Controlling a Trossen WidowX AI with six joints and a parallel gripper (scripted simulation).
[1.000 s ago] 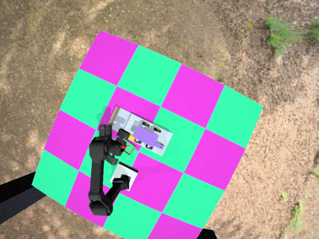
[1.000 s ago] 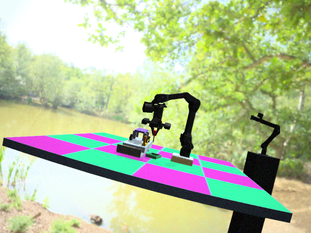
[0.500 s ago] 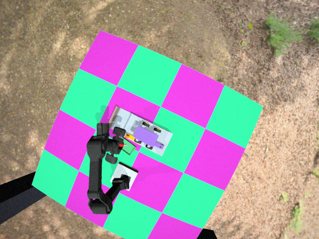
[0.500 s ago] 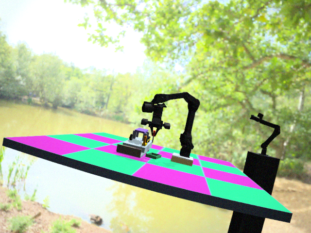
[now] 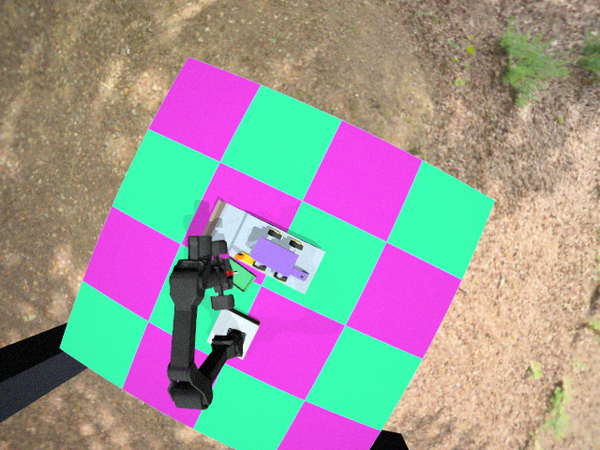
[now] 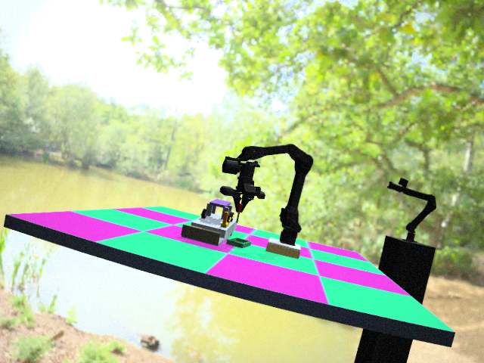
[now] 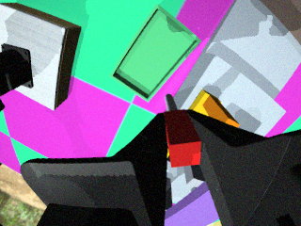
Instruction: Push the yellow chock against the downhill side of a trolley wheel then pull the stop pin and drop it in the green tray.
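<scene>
My gripper is shut on the red-headed stop pin, whose grey shaft hangs below the fingers, out of the ramp. It is raised near the green tray, beside the ramp. The purple-topped trolley stands on the ramp. The yellow chock with orange handle stands at the downhill side of a near-side wheel; whether they touch is not clear. The tray holds nothing visible.
The arm's white-topped base block stands close to the tray. A brown board closes the ramp's downhill end. A second black arm stands on a black pedestal beyond the table.
</scene>
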